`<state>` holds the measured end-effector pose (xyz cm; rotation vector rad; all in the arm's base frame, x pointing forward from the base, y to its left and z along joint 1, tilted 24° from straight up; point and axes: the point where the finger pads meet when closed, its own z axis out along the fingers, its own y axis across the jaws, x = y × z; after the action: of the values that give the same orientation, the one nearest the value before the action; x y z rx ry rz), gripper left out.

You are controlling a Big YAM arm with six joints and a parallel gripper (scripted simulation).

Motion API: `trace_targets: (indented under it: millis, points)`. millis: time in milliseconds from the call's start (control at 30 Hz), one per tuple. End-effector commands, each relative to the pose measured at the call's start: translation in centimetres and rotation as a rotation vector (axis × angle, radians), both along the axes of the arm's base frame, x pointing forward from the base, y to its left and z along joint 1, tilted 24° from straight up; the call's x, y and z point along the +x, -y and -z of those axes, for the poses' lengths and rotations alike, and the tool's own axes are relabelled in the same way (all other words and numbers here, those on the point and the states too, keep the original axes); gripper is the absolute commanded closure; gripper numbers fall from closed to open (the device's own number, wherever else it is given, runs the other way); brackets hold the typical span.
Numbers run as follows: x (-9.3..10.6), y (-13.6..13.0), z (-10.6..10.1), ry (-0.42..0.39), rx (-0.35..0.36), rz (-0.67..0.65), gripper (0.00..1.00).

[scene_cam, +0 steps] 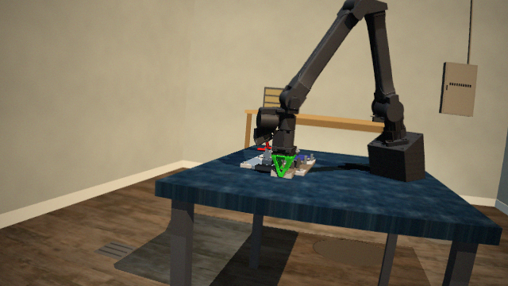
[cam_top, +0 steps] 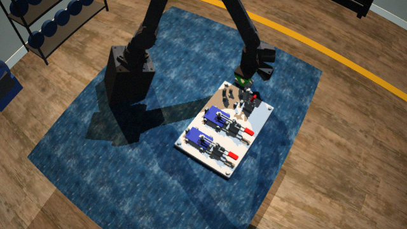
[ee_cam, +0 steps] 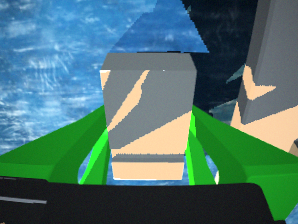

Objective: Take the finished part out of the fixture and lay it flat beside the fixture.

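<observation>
Holding one finished part [scene_cam: 289, 174] [ee_cam: 150, 100], the pincer [cam_top: 243, 80] [scene_cam: 282, 167] [ee_cam: 148, 112] is pressing its two green fingers against opposite sides, and the single slot is showing as a groove across the end nearest the wrist. The part is sitting out of its clamping place, beside the fixture [cam_top: 262, 116] [scene_cam: 251, 162] [ee_cam: 272, 45] at its outer short edge (whether its underside is touching the worktop [cam_top: 127, 172] [scene_cam: 317, 199] [ee_cam: 45, 50], I cannot tell). In the top view the pincer is mostly hiding it.

On the fixture, two blue blanks [cam_top: 210, 112] [cam_top: 192, 133] [scene_cam: 302, 157] are lying side by side, each sitting under one clamp. Three red handles [cam_top: 248, 131] [cam_top: 233, 155] [cam_top: 253, 98] are showing: two are lying low behind the blanks, and one, nearest the pincer, is standing raised. Four corner screws are marking the plate.

Farther out, one black arm [cam_top: 241, 22] [scene_cam: 325, 52] is reaching over from one box-shaped pedestal [cam_top: 127, 89] [scene_cam: 414, 167] (it is bending high above the worktop). Beyond, one wooden bench [scene_cam: 337, 122] is standing behind, one cabinet [scene_cam: 460, 89] is hanging on the wall, and one yellow stripe [cam_top: 296, 34] is crossing the floor.
</observation>
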<state>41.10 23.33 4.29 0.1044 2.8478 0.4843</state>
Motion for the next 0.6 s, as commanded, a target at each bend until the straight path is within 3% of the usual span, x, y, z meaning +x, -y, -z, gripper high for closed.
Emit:
trace_targets:
  millis: [0, 567]
  points:
    - [0.63, -0.8, -0.52, -0.002, 0.006, 0.004, 1.0]
    - [0.88, -0.96, -0.8, 0.002, 0.008, 0.003, 1.0]
